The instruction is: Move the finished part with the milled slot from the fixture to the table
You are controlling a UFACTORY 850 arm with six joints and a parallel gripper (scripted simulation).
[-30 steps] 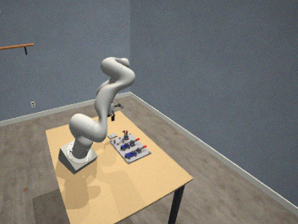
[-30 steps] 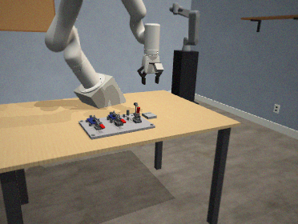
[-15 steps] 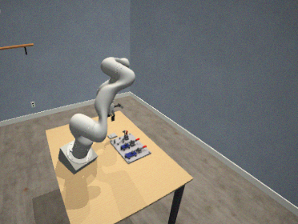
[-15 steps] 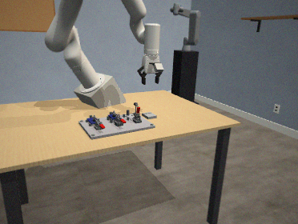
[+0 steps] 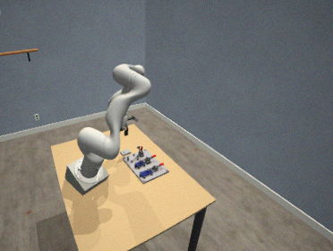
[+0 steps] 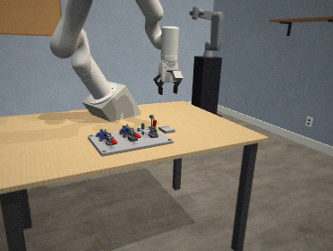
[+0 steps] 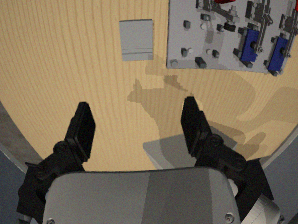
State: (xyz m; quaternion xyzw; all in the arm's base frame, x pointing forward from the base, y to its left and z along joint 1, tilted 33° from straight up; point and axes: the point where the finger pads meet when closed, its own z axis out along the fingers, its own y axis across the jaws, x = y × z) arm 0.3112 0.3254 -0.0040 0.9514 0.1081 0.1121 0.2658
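Observation:
The grey finished part (image 5: 125, 152) (image 6: 166, 130) (image 7: 136, 38) lies flat on the table (image 5: 134, 211) (image 6: 45, 148) (image 7: 67, 43), just off the end of the fixture plate (image 5: 148, 178) (image 6: 134, 146). Two blue blanks (image 6: 104, 134) (image 6: 126, 131) (image 7: 249, 43) (image 7: 276, 52) sit in their nests, with red-handled clamps over them. The nest nearest the grey part is empty, and its clamp handle (image 6: 154, 121) stands raised. My gripper (image 5: 126, 130) (image 6: 166, 88) (image 7: 136, 110) is open and empty. It hangs well above the table, over bare wood close to the grey part.
The arm's base (image 5: 87, 177) (image 6: 112, 103) stands on the table behind the fixture. A second arm on a black pedestal (image 6: 207, 82) stands beyond the table's far corner. The table's edge runs close to the fixture in the exterior view.

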